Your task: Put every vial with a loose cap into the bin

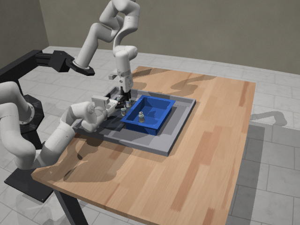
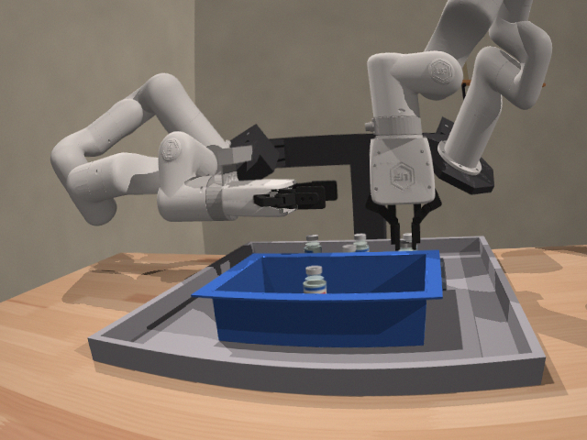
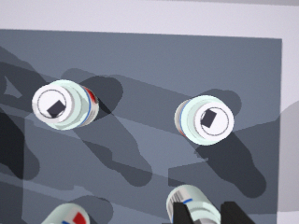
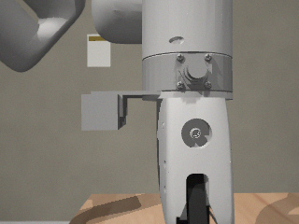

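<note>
My left gripper [image 1: 127, 99] [image 2: 405, 241] [image 3: 206, 216] points down and is shut on the cap of a vial [image 1: 128, 104] [image 3: 184, 197], which stands upright on the dark mat [image 3: 140, 53]. Two vials stand behind it; one is at the left [image 3: 53, 104] and one at the right [image 3: 216, 121]. Another [image 3: 70, 217] [image 2: 349, 247] stands beside the held one. A further vial [image 2: 312, 246] stands at the left in the exterior view. One vial [image 1: 141, 118] [image 2: 315, 285] stands upright in the blue bin [image 1: 143, 129] [image 2: 322, 322]. My right gripper [image 2: 326, 192] is sideways, open and empty, above the vials.
A grey walled tray [image 1: 167, 153] [image 2: 313, 379] surrounds the bin and mat on the wooden table [image 1: 193, 145]. The bin wall is close to the front vials. The right gripper is beside the left fingers, higher up. The bin hides the lower parts of the vials in the exterior view.
</note>
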Tool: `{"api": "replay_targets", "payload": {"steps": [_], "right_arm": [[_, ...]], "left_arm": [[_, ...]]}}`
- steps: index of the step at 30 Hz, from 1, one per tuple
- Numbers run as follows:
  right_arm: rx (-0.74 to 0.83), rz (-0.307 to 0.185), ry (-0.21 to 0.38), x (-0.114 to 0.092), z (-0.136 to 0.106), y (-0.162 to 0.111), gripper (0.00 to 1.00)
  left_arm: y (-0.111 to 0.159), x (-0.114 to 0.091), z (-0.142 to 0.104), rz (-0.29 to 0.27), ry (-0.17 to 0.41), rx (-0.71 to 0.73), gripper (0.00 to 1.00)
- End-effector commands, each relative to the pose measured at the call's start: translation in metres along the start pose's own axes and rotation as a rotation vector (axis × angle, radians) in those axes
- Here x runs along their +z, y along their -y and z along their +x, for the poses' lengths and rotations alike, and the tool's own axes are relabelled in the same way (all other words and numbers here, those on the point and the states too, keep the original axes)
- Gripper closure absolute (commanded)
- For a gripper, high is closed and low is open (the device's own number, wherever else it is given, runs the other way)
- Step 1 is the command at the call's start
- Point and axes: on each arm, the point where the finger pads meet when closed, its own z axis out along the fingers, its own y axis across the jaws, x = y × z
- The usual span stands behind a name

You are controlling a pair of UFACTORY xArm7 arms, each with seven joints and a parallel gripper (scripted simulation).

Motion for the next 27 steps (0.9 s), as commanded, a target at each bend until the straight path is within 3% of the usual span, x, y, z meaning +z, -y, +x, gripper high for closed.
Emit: {"api": "replay_targets", "payload": {"steps": [1,27], "right_arm": [[-0.003,0.001,-0.004,0.0003,0.0027,-0.0001,0.00],[-0.003,0.001,-0.004,0.0000,0.0023,-0.0004,0.00]], "left_arm": [[0.0016,-0.0015,-0.0010,0.003,0.003,0.001,0.80],[0.0010,-0.0020,-0.0013,0.003,0.003,0.001,0.77]]}}
